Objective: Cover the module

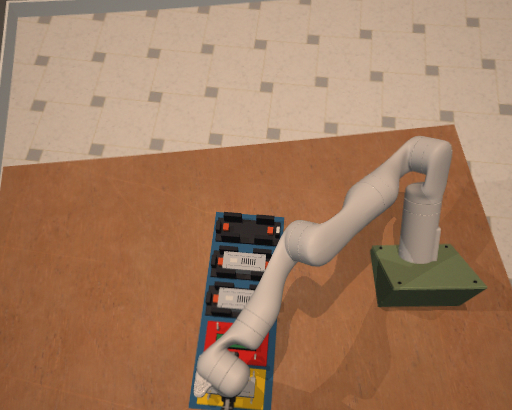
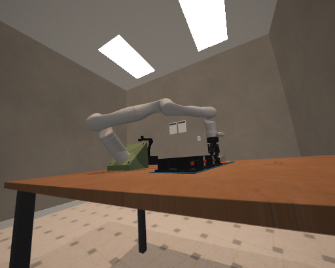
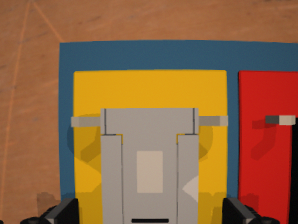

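Observation:
In the wrist view a grey cover [image 3: 149, 165] lies flat on the yellow plate [image 3: 150, 89], with a pale rectangle on its top. The module is hidden beneath it. My gripper [image 3: 150, 216] is open. Its two dark fingertips stand wide apart at the lower corners of the view, clear of the cover's sides. In the top view my wrist hangs over the yellow plate [image 1: 257, 386] at the near end of the blue tray. Two grey covers [image 1: 244, 261] [image 1: 235, 297] sit in their black holders. The farthest holder [image 1: 250, 229] is empty.
A red plate [image 3: 267, 142] with a small grey peg lies right of the yellow one on the blue tray [image 1: 238, 305]. The arm's green base [image 1: 425, 275] stands to the right. From the exterior view my gripper [image 2: 214, 151] hangs at the tray's far end.

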Action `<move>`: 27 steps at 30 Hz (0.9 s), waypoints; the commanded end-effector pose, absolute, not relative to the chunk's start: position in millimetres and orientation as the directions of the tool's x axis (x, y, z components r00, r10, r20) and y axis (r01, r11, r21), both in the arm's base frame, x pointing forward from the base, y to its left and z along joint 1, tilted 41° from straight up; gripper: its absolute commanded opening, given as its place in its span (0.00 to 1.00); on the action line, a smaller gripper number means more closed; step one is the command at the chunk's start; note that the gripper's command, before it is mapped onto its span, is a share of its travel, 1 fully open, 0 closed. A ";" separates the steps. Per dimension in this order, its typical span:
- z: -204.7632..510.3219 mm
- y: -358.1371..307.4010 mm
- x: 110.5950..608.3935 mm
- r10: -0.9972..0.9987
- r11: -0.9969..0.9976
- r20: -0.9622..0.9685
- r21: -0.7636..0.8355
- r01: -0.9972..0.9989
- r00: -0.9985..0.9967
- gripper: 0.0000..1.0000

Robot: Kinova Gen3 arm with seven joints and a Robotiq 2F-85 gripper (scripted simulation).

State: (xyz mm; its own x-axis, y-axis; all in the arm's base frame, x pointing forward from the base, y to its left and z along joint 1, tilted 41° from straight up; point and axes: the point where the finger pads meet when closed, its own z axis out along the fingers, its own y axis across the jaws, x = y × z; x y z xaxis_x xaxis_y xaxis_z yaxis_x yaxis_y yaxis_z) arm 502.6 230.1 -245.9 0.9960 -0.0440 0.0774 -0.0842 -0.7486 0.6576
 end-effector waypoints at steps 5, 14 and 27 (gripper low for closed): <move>-244.9 231.5 503.2 -0.043 -0.750 0.079 0.656 -0.085 0.996 1.00; -244.9 231.5 503.2 -0.043 -0.750 0.079 0.656 -0.085 0.996 1.00; -199.9 271.1 501.4 -0.043 -0.750 0.079 0.656 -0.084 0.996 1.00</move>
